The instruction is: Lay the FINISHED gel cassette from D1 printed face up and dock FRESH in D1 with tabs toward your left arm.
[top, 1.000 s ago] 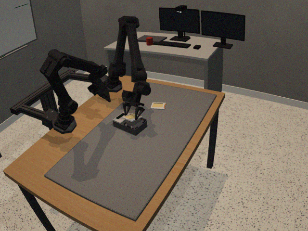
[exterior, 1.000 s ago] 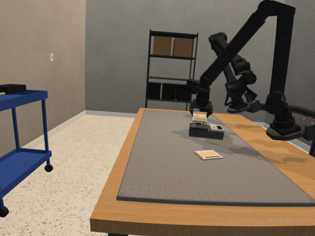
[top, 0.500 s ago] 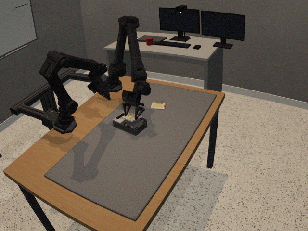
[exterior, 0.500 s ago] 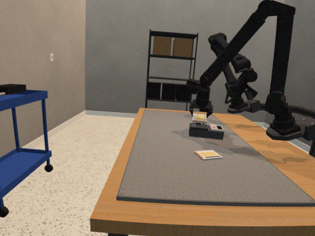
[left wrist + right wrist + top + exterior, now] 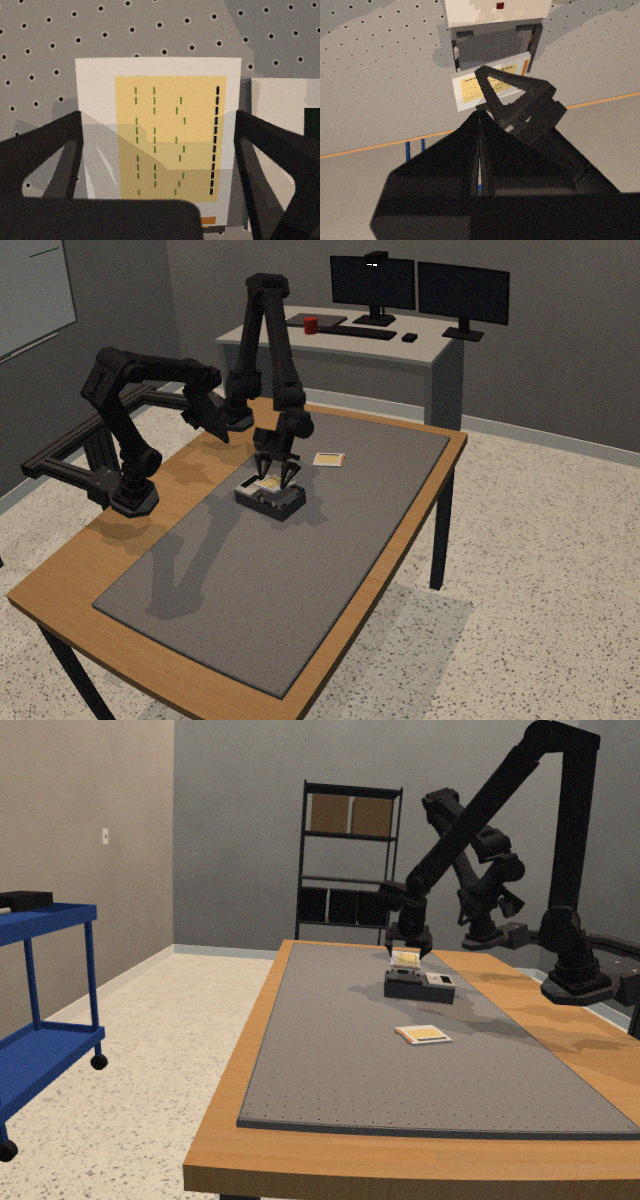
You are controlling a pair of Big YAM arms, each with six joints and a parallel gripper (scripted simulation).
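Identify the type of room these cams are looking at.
Probably a robotics lab or workshop: two arms share a table with a perforated deck, monitors stand on a desk, and there's a blue cart.

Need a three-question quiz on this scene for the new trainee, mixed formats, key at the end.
1. True or false: FRESH lies on the deck, outside D1.

2. What is between the fingers of the left hand?
A) FRESH
B) D1
C) FINISHED
D) Nothing

3. Fill in: the right hand is ____, with nothing between its fingers.

Key: 1 true; 2 C; 3 shut.
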